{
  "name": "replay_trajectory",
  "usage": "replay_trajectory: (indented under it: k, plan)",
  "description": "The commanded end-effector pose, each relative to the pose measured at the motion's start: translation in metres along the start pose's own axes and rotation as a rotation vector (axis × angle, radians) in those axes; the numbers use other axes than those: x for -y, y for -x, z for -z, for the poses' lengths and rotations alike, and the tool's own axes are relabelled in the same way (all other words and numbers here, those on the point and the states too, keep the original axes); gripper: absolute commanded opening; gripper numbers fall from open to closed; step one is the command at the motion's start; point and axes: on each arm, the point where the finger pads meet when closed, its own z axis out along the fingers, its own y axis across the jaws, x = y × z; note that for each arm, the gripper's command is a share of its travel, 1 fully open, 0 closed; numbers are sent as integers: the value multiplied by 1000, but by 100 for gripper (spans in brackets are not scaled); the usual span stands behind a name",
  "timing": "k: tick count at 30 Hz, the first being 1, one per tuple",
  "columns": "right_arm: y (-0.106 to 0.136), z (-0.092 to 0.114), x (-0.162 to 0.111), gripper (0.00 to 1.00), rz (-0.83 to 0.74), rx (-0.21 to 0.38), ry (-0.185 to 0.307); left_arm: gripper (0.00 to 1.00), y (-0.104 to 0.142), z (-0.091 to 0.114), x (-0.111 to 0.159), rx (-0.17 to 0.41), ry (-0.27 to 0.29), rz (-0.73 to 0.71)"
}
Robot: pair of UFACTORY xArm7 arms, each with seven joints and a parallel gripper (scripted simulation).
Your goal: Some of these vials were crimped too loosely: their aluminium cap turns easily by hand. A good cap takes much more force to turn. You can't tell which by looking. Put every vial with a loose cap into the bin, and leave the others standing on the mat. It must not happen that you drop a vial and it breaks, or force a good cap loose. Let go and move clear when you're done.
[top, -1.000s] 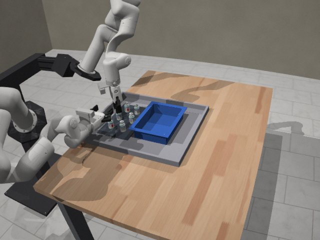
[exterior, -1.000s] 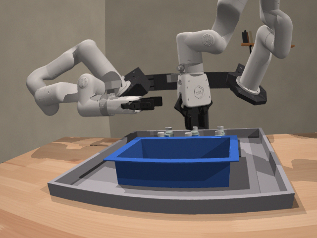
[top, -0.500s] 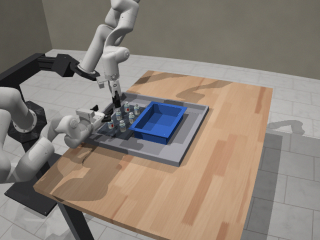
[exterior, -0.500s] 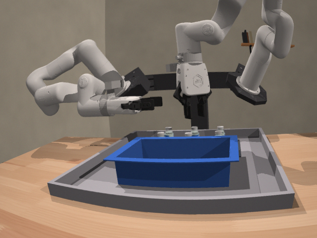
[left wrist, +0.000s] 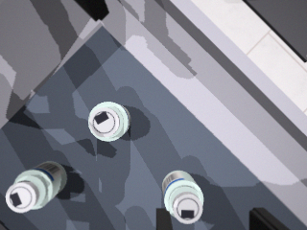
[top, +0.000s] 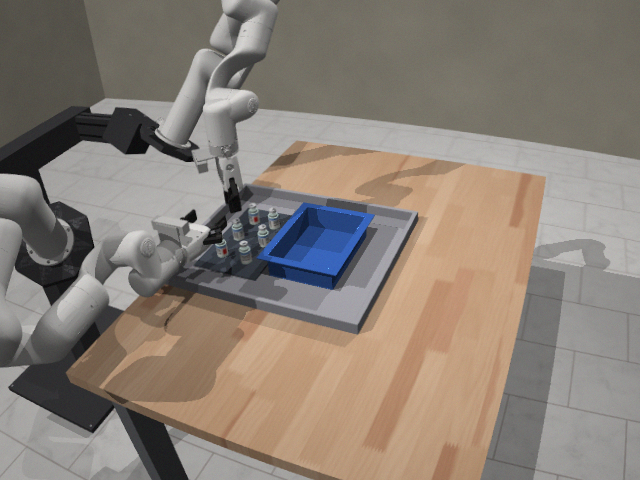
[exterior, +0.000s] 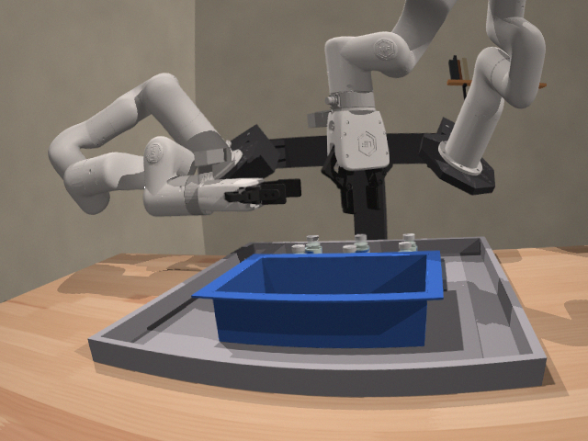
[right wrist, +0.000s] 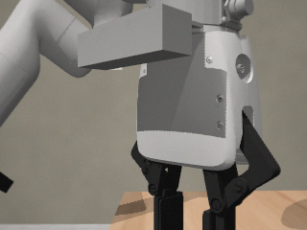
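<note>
A wooden table [top: 439, 258] [exterior: 47, 403] [right wrist: 259, 206] bears a grey tray [top: 361, 315] [exterior: 303, 379] [left wrist: 225, 115]. From above, the blue bin [top: 302, 277] [exterior: 318, 322] has 6 vials [top: 244, 253] [exterior: 311, 244] [left wrist: 109, 121] standing toward 9 o'clock, 2 labels showing red patches, writing too small. The left gripper [top: 232, 198] [exterior: 360, 201] [left wrist: 216, 220] [right wrist: 193, 218], hexagon logo on its housing, hangs half open, holding 0 vials; the right gripper [top: 204, 224] [exterior: 285, 189] is wide open, also holding 0.

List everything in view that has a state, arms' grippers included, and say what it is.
Left gripper: open, nothing between the fingers
Right gripper: open, empty
Six small glass vials: upright, capped; cap tightness can't be told
Blue rectangular bin: open-topped, empty
Grey shallow tray: flat on table
</note>
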Motion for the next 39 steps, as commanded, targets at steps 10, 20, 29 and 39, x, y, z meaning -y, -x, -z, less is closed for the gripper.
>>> replay_trajectory:
  k: [10,20,29,39]
  plan:
    - [-2,0,0,100,3,-3,-1,50,15,0,7,0,-5,-166]
    - [-2,-1,0,100,3,-3,-1,50,45,-9,18,1,-6,-498]
    - [-2,-1,0,100,3,-3,-1,50,50,-10,20,10,-12,-547]
    - [-2,-1,1,100,3,-3,-1,50,70,-17,27,1,-7,-781]
